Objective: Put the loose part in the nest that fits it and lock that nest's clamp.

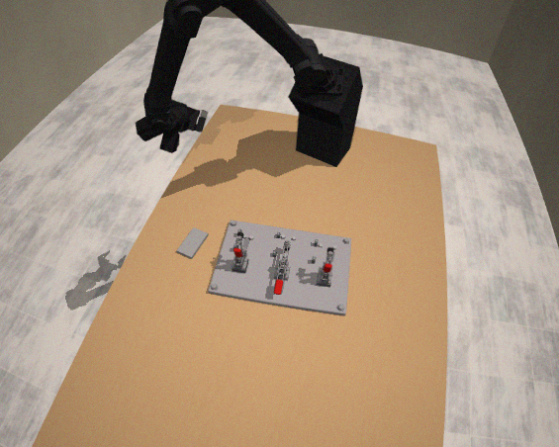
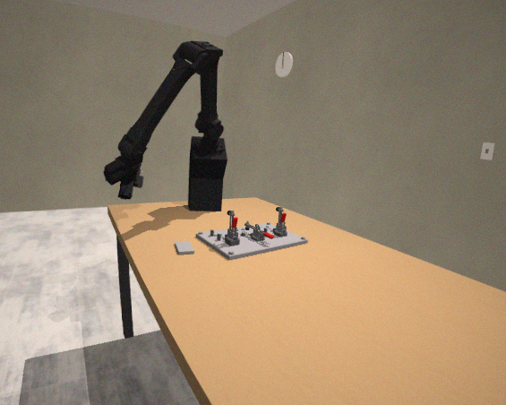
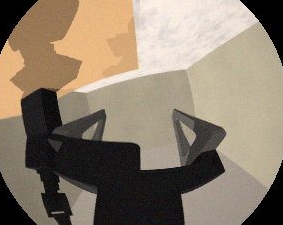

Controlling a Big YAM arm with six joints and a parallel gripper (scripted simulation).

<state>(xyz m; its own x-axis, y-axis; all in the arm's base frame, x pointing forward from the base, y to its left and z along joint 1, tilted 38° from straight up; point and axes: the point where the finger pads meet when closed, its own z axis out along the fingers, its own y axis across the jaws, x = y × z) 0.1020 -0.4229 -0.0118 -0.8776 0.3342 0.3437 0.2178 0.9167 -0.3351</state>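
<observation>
A flat grey rectangular part (image 1: 192,242) lies on the wooden table just left of the grey fixture plate (image 1: 277,263); it also shows in the exterior view (image 2: 184,247). The plate (image 2: 252,239) carries three toggle clamps with red handles. The left clamp (image 1: 238,253) and the right clamp (image 1: 326,268) have handles standing up. The middle clamp's handle (image 1: 278,286) lies down flat. My gripper (image 1: 166,133) hangs high beyond the table's far left edge, far from the part. It is open and empty; the wrist view (image 3: 140,128) shows the fingers spread with nothing between them.
The arm's black base block (image 1: 327,119) stands at the table's far edge behind the fixture. The table's left edge (image 2: 131,251) drops to the floor close to the loose part.
</observation>
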